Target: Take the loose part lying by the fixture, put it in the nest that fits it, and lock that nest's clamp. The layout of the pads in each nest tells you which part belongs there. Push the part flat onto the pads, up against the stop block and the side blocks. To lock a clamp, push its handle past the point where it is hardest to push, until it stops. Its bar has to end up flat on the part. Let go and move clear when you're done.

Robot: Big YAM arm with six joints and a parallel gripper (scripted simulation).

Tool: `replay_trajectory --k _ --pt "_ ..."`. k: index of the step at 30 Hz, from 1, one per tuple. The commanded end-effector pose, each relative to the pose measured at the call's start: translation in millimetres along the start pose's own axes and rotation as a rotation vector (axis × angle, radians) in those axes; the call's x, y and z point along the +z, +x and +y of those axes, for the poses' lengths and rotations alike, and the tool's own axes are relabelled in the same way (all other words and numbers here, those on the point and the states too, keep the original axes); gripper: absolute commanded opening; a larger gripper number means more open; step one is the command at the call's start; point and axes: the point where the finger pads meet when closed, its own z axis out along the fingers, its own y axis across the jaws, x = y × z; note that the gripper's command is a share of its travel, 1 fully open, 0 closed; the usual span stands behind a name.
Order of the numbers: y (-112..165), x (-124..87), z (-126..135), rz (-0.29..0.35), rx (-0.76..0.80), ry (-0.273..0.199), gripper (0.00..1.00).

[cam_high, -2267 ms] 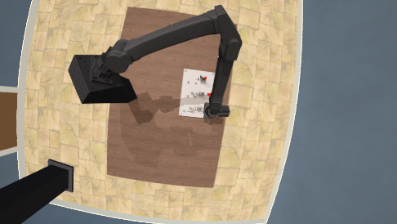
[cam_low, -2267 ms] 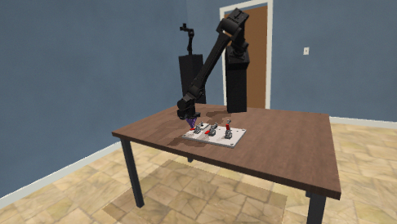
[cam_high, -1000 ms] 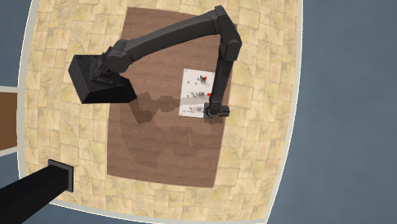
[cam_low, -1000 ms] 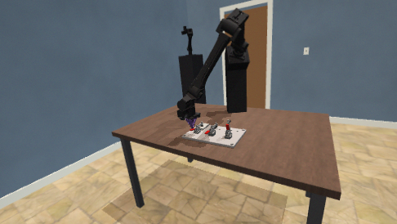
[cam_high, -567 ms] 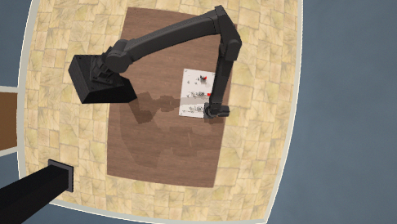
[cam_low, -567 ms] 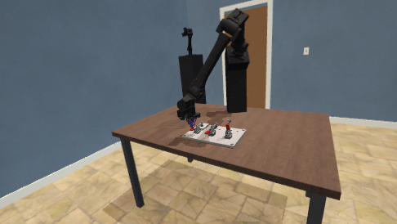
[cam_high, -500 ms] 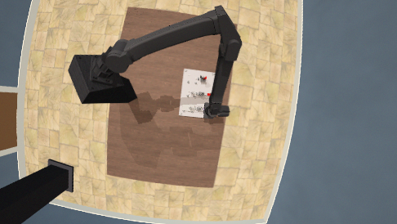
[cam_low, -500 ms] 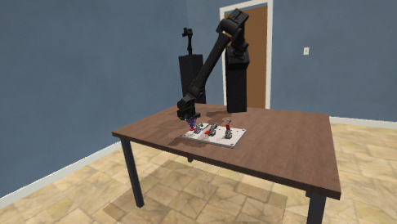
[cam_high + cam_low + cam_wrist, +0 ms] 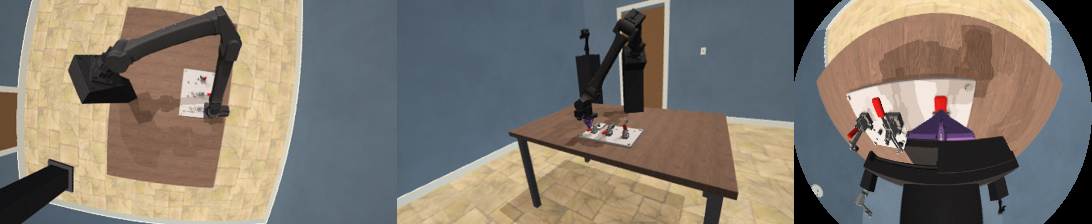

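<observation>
White fixture plate (image 9: 635,135), red clamp handles (image 9: 878,107), purple hand (image 9: 942,131), brown table (image 9: 683,143).

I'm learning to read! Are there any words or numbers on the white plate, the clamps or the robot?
No words or numbers can be read anywhere.
White fixture plate: only tiny dark specks, too small to be read as text.
Red clamp handles: plain.
Arm and claw: plain.
</observation>
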Motion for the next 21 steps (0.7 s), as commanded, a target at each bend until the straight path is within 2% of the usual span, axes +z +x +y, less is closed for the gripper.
replay_trajectory --k 1,21 --pt "-15 1 12 -0.028 -0.019 -0.009 0.00" --pt "-9 8 10 -0.017 -0.013 -0.009 0.00"
